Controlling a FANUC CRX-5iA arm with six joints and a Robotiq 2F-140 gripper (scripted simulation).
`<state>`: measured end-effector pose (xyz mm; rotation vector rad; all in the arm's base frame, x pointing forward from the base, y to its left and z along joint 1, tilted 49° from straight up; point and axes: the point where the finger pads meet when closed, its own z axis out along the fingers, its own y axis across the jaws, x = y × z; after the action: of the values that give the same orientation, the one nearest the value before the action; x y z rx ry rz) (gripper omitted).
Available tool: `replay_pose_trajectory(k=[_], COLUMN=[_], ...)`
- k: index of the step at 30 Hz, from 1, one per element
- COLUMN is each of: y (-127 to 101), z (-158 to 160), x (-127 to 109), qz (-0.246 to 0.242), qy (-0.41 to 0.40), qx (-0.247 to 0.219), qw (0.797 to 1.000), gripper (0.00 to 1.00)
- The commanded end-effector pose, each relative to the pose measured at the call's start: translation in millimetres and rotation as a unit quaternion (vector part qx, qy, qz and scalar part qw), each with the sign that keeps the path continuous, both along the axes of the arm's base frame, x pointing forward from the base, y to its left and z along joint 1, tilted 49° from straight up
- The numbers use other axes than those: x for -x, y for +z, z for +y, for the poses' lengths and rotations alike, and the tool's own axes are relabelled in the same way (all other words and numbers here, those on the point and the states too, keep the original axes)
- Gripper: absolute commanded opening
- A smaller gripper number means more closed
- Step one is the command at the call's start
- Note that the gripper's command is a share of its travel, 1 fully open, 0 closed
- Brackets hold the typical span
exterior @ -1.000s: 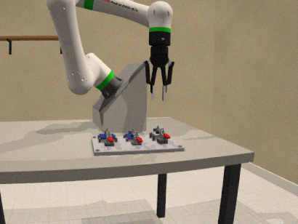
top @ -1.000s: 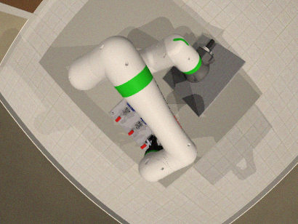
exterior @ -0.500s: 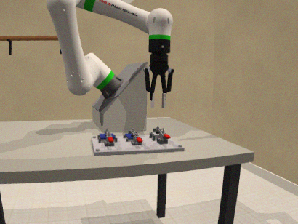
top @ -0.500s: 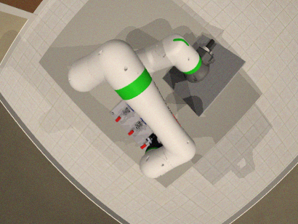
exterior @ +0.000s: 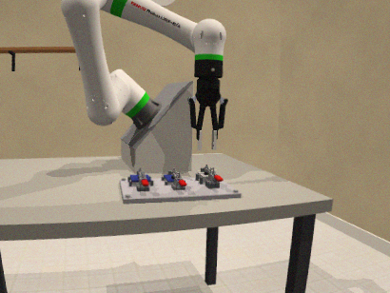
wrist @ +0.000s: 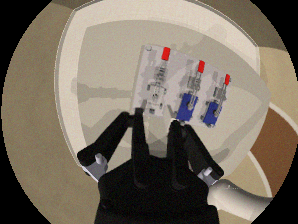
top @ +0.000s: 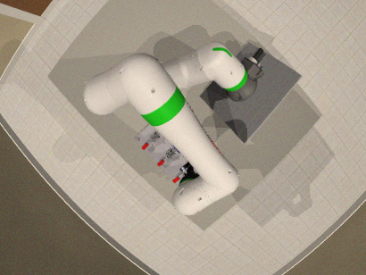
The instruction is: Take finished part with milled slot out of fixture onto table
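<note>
A grey fixture plate [exterior: 157,196] [wrist: 147,70] [top: 147,137] lies on the table and carries three nests in a row, each with a red-handled clamp. Two blue blanks [exterior: 134,178] [exterior: 167,177] [wrist: 186,106] [wrist: 213,111] sit in the left and middle nests of the side view. The grey finished part [exterior: 205,175] [wrist: 157,91] sits in the right nest beside its red clamp handle [exterior: 218,177]. My gripper [exterior: 207,141] [wrist: 155,108] hangs well above that nest, fingers pointing down, a little apart, with nothing between them. In the overhead view the arm covers it.
The arm's grey pedestal [exterior: 166,138] [top: 268,98] stands just behind the fixture. The table [exterior: 71,200] has its front edge close in front of the plate and its right edge a short way beyond the plate. The arm's links pass over the fixture.
</note>
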<state>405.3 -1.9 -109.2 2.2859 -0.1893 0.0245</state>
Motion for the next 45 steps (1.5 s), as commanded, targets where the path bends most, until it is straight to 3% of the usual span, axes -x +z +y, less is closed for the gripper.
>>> replay_pose_trajectory(k=[1,7,21,28,45], y=[0,1,8,10,8], z=[0,-2,-13,-15,-19], x=[-3,-15,-99,-119,-127], qz=[0.000,0.000,0.000,0.000,0.000], qy=[0.000,0.000,0.000,0.000,0.000], qx=[0.000,0.000,0.000,0.000,0.000], qw=[1.000,1.000,1.000,1.000,1.000], gripper=[0.28,0.28,0.28,0.28,0.28])
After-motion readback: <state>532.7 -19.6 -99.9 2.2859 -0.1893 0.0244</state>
